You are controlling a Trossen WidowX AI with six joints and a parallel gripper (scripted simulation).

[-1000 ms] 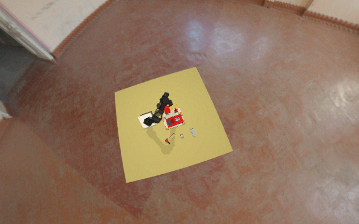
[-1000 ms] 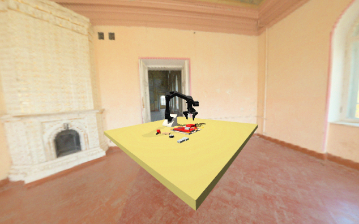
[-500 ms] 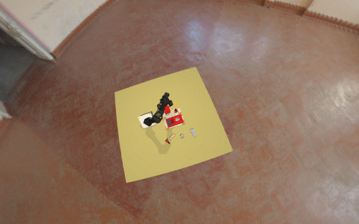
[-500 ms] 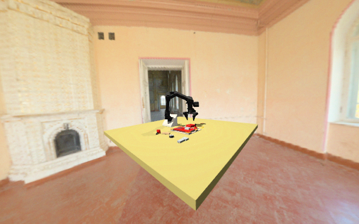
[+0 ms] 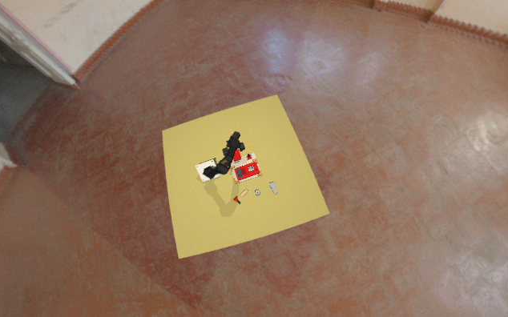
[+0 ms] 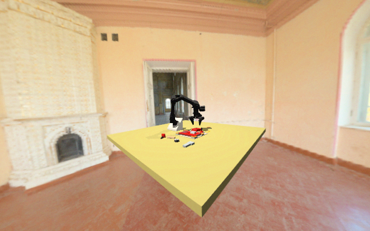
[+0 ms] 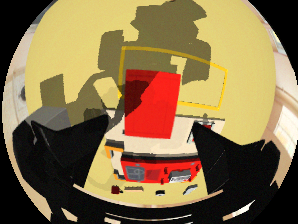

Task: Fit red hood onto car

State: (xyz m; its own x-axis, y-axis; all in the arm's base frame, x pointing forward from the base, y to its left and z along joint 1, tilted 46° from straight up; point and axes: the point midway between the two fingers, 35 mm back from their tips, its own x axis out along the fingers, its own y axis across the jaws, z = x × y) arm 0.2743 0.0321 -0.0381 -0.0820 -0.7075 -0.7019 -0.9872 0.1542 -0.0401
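The red hood (image 5: 236, 154) (image 6: 196, 129) (image 7: 152, 105) lies beside the cream jig board, partly within a yellow outline. In the wrist view its near end overlaps the board; I cannot tell if they touch. The red chassis (image 5: 246, 172) (image 7: 159, 171) sits in the jig (image 7: 116, 133), with the grey engine block (image 5: 251, 169) (image 7: 180, 176) on its deck. The pegs and the hood's holes are too small to make out. My gripper (image 6: 196, 124) (image 7: 150, 123) is open and empty above the hood, one finger to each side of it in the wrist view.
A small red-and-black part (image 5: 248, 156) is on the board beside the hood. Beyond the chassis lie a red-and-black piece (image 5: 236, 199) (image 6: 163, 135), a tan block (image 5: 243, 193), a small wheel (image 5: 257, 192) and a grey piece (image 5: 273, 188) (image 6: 188, 144). The white arm base (image 5: 202, 168) is left of the jig.
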